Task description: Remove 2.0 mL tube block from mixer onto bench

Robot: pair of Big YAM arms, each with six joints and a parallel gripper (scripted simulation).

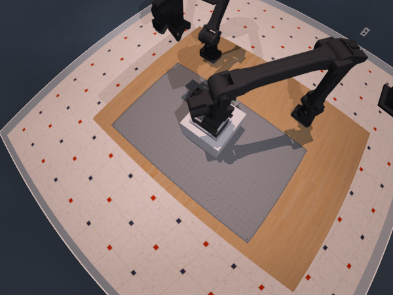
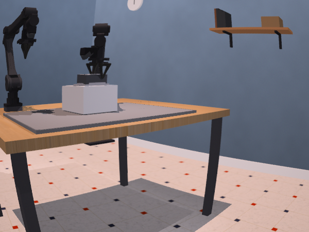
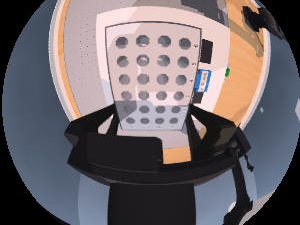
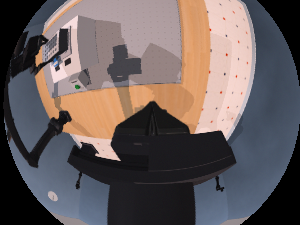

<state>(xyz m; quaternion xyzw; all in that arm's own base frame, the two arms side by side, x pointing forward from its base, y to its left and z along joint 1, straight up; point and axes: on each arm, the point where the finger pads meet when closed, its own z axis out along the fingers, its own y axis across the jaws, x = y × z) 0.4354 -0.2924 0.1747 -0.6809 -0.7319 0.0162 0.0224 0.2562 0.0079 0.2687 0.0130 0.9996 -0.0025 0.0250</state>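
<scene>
dark-sided, pale-topped tube block (image 1: 197, 117) (image 2: 87, 79) (image 3: 152, 69) (image 4: 64, 41) sits on the white boxy mixer (image 1: 233, 134) (image 2: 100, 99) (image 3: 101, 45) (image 4: 87, 45), pinched by my black left gripper (image 1: 214, 129) (image 2: 97, 76) (image 3: 153, 107) (image 4: 49, 51). my black right gripper (image 1: 177, 39) (image 2: 25, 58) (image 4: 153, 104) hangs away, fingers pressed together. i should lift the front edge with the lever down, then draw forward.
</scene>
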